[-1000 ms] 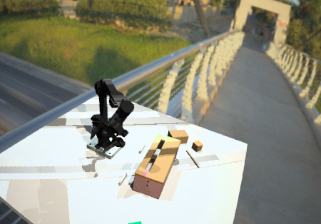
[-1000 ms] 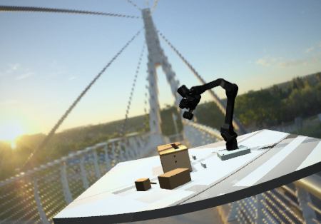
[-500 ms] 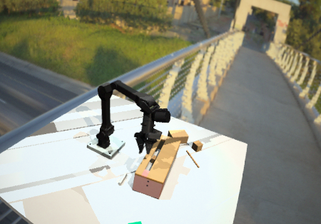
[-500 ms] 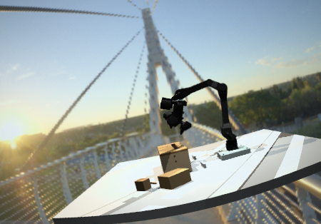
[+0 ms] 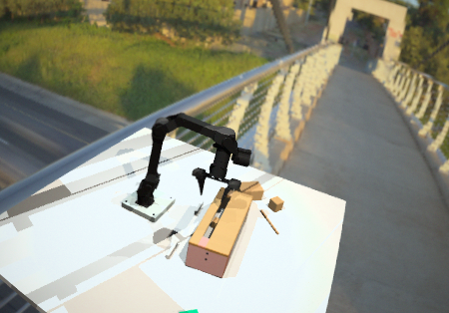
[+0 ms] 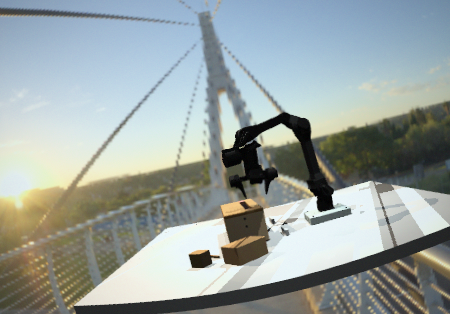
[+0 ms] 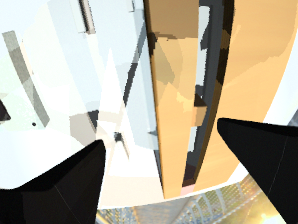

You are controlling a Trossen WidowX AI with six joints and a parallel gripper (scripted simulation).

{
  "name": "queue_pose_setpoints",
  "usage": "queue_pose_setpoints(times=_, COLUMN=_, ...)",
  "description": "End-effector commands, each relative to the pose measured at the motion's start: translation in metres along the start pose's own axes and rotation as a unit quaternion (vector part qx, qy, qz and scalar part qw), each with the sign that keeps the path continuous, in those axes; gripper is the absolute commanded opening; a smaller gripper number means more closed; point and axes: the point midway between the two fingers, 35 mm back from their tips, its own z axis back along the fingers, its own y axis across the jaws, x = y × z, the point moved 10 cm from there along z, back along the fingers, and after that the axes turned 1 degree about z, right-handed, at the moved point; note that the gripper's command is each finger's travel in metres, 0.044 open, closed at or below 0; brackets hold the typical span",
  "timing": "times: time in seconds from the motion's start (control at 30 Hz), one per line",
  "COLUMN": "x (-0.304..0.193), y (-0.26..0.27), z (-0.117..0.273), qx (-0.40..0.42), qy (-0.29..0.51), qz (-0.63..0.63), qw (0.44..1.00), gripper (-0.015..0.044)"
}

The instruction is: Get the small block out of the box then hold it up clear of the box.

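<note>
The box (image 5: pixel 234 227) (image 6: pixel 244 226) (image 7: pixel 260 65) stands upright on the table, with a long slot in its orange top. In the wrist view a small orange-brown piece (image 7: pixel 199 116) shows inside the slot; it looks like the block on the shelf, but its exact seat is hidden. My gripper (image 5: pixel 213 198) (image 6: pixel 256 196) (image 7: pixel 163 135) is open and empty, pointing down above the box. In the wrist view one fingertip is over the table side of the box and the other over its top, right of the slot. The box's clear front is hard to make out.
A larger wooden block (image 5: pixel 253 190) (image 6: pixel 245 251) lies by one end of the box. A small cube (image 5: pixel 275 204) (image 6: pixel 200 259) and a thin stick (image 5: pixel 269 222) lie nearby. Small grey pieces (image 5: pixel 172 250) (image 6: pixel 284 231) lie on the arm's side. A green patch (image 5: pixel 189 311) shows at the bottom.
</note>
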Motion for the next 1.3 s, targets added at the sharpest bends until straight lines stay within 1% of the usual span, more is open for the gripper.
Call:
queue_pose_setpoints(times=0.0, x=0.002, y=-0.001, z=-0.002, qx=0.005, qy=-0.003, qz=0.007, qw=1.0, gripper=0.04)
queue_pose_setpoints(times=1.27, x=0.017, y=-0.002, z=-0.061, qx=0.005, qy=-0.002, qz=0.007, qw=1.0, gripper=0.04)
